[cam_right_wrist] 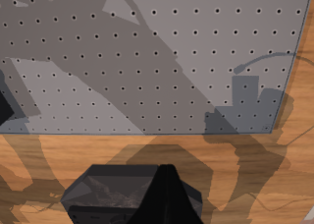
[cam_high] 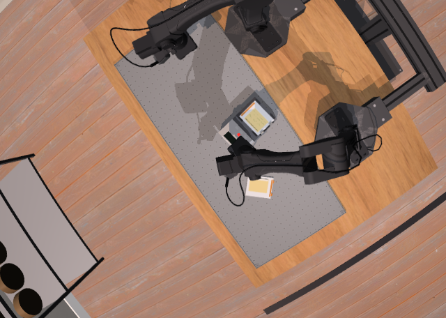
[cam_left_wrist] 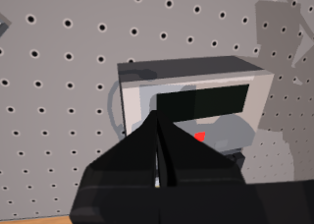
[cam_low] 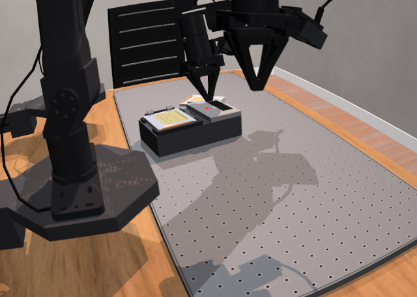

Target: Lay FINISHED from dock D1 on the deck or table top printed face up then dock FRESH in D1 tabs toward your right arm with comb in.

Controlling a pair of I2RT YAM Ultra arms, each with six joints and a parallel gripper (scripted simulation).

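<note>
Dock D1 (cam_high: 234, 125) (cam_low: 202, 135) (cam_left_wrist: 186, 67) stands on the perforated deck (cam_high: 295, 217) (cam_low: 336, 193). In its bay lies a cassette (cam_high: 256, 118) (cam_low: 170, 117) with dark marks on yellow gel, apparently FINISHED; its copper edge faces the right arm. A plain yellow cassette (cam_high: 259, 185) (cam_low: 201, 99), apparently FRESH, lies on the deck beyond the dock, partly hidden; I cannot make out its comb. My left gripper (cam_low: 209, 99) (cam_left_wrist: 156, 117) is shut and empty, tips at the dock's display housing; contact is unclear. My right gripper (cam_low: 258, 88) (cam_right_wrist: 167, 173) is shut and empty, high above the deck.
The spring hooks (cam_low: 169, 107) stand at the bay's far edge in the exterior view. The display housing (cam_low: 232, 113) rises beside the bay. The left forearm (cam_high: 277, 160) passes over the deck beside the loose cassette. Wooden table top (cam_high: 396, 163) borders the deck.
</note>
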